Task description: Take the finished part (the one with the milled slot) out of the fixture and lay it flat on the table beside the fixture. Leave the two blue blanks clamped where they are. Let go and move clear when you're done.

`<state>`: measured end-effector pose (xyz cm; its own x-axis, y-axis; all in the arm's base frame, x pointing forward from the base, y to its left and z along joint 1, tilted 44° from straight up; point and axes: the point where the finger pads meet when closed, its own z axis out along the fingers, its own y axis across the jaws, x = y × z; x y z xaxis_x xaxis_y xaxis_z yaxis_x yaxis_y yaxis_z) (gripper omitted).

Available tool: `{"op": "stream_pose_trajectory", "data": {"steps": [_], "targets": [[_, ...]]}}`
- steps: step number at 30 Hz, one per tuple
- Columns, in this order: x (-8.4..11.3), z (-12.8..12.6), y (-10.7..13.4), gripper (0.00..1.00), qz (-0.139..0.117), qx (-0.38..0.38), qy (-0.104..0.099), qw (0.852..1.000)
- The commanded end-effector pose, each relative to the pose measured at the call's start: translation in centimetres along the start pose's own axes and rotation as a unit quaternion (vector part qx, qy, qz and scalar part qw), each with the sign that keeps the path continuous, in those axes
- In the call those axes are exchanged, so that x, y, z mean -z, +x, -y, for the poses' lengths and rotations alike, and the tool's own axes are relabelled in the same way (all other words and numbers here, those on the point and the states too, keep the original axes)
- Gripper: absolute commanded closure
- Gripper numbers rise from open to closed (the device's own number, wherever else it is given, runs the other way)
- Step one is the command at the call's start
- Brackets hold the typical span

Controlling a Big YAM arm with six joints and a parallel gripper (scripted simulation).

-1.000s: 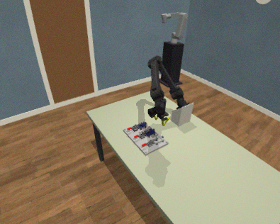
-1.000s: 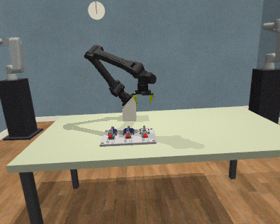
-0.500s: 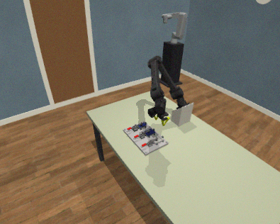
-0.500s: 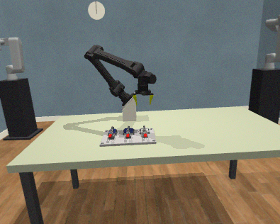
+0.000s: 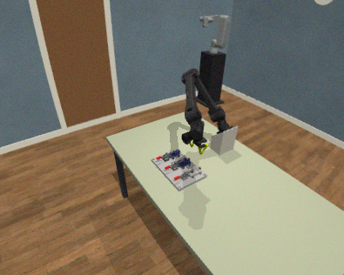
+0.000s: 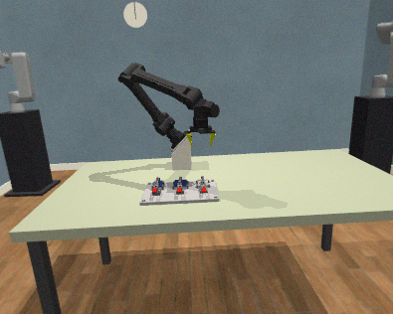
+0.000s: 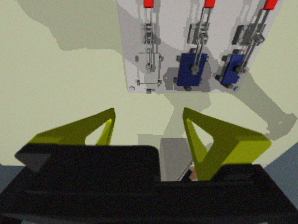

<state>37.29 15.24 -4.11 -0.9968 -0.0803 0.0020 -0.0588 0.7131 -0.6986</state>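
The grey fixture plate (image 5: pixel 177 183) (image 6: pixel 213 197) (image 7: pixel 131 30) lies on the table and carries three toggle clamps with red handles. The finished grey part (image 5: pixel 190 173) (image 6: pixel 199 185) (image 7: pixel 149 65) sits in the end station, on the left in the wrist view. Two blue blanks (image 5: pixel 175 153) (image 5: pixel 183 163) (image 7: pixel 192 69) (image 7: pixel 232 69) sit in the other two stations. My gripper (image 5: pixel 198 146) (image 6: pixel 200 140) (image 7: pixel 149 111) is open and empty. It hangs above the table behind the fixture, on the arm's side, roughly in line with the grey part and the middle blank.
The arm's white base block (image 5: pixel 224 140) (image 6: pixel 181 155) stands on the table just behind the fixture. The pale green table (image 5: pixel 267 204) (image 6: pixel 305 184) extends to either side. Two other robots on black pedestals (image 6: pixel 24 149) (image 6: pixel 374 131) stand off the table.
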Motion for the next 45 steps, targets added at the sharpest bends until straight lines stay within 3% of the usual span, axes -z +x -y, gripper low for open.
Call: {"op": "stream_pose_trajectory", "data": {"steps": [1,23,24,45], "targets": [[1.79,-0.48,-0.88,0.08,0.019,-0.002,-0.013,1.0],[1.86,-0.57,-1.06,0.08,0.02,-0.003,-0.013,1.0],[1.87,-0.57,-1.07,0.55,0.02,-0.003,-0.013,1.0],[1.93,-0.65,-1.24,0.55,0.02,-0.004,-0.013,1.0]]}}
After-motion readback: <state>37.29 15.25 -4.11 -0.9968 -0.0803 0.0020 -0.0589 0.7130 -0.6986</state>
